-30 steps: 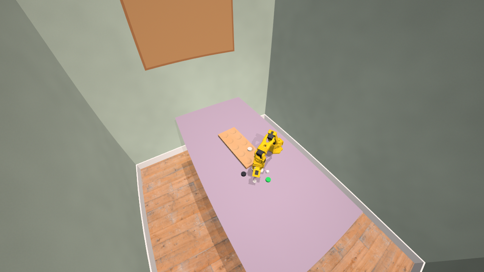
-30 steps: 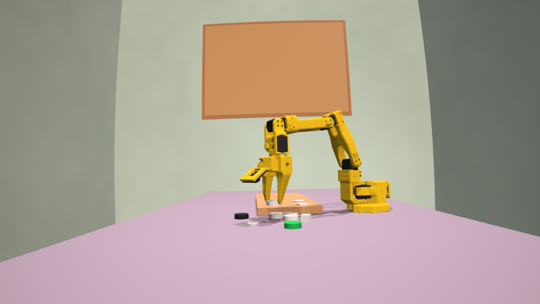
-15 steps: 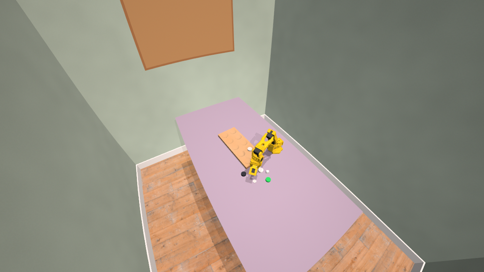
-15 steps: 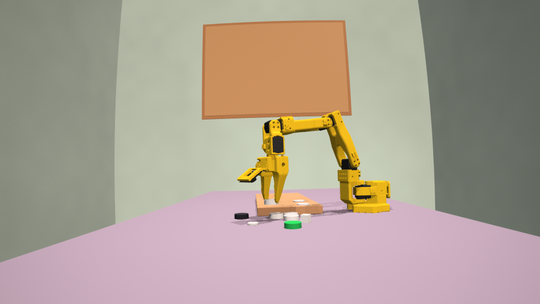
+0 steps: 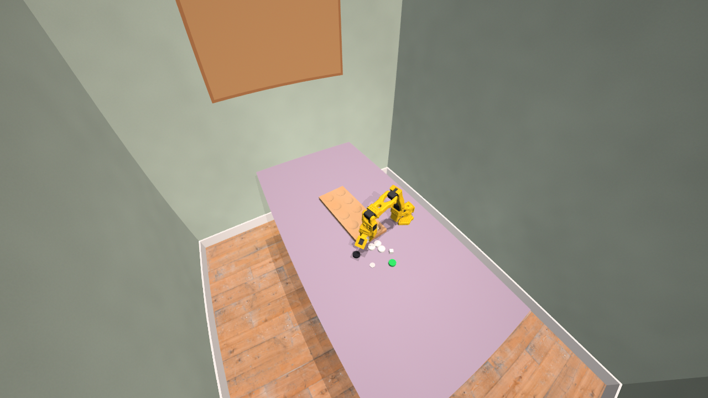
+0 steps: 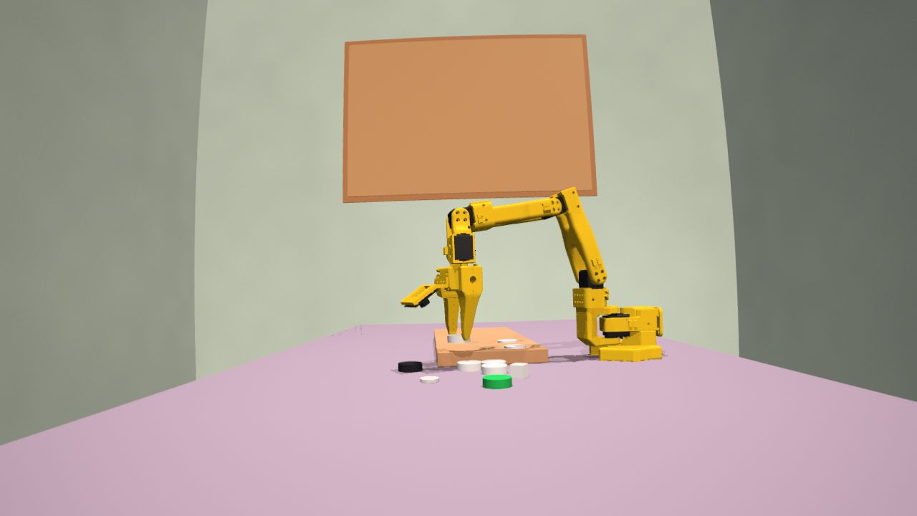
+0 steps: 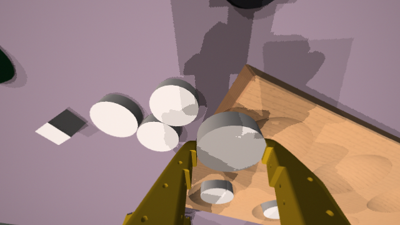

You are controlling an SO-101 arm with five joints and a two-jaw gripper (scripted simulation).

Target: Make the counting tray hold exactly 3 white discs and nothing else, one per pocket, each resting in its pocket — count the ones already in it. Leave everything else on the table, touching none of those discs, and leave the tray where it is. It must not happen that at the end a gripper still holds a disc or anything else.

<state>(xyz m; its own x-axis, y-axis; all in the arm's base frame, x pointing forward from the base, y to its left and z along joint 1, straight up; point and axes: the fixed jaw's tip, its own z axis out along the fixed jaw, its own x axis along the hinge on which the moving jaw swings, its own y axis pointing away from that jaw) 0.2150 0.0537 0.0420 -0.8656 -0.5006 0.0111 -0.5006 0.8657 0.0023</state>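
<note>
"What has the gripper (image 5: 366, 234) (image 6: 458, 337) (image 7: 231, 147) got?"

"A white disc (image 6: 455, 338) (image 7: 231, 148), clamped between its two fingers. They're pointing down over the near end of the counting tray (image 5: 330, 205) (image 6: 468, 357) (image 7: 328, 125). I can't tell from here whether that disc touches the wood."

"And in the pockets?"

"Two that I can see: one white disc (image 6: 514, 346) (image 7: 217, 191) just beside the gripper, on the arm-base side, and a second white disc (image 6: 506, 340) (image 7: 271, 210) near it, partly behind a finger in the wrist view. The one in the grip would make three."

"What about that little cluster off the tray?"

"Left of the fingers in the wrist view. There's a nearest loose disc (image 5: 371, 246) (image 6: 468, 365) (image 7: 174, 104), a middle loose disc (image 5: 377, 242) (image 7: 157, 135) and an outer loose disc (image 5: 381, 249) (image 6: 494, 370) (image 7: 114, 119), all white and on the table. Past them sits a white cube (image 5: 391, 251) (image 6: 519, 370) (image 7: 60, 126)."

"The green disc (image 5: 391, 262) (image 6: 496, 381) (image 7: 4, 67)?"

"Farther from the gripper than the cube. The black disc (image 5: 356, 254) (image 6: 410, 366) (image 7: 250, 2) is near the gripper, on the side away from the arm's base, and the small pale disc (image 5: 372, 265) (image 6: 429, 380) lies beyond the cluster."
</note>
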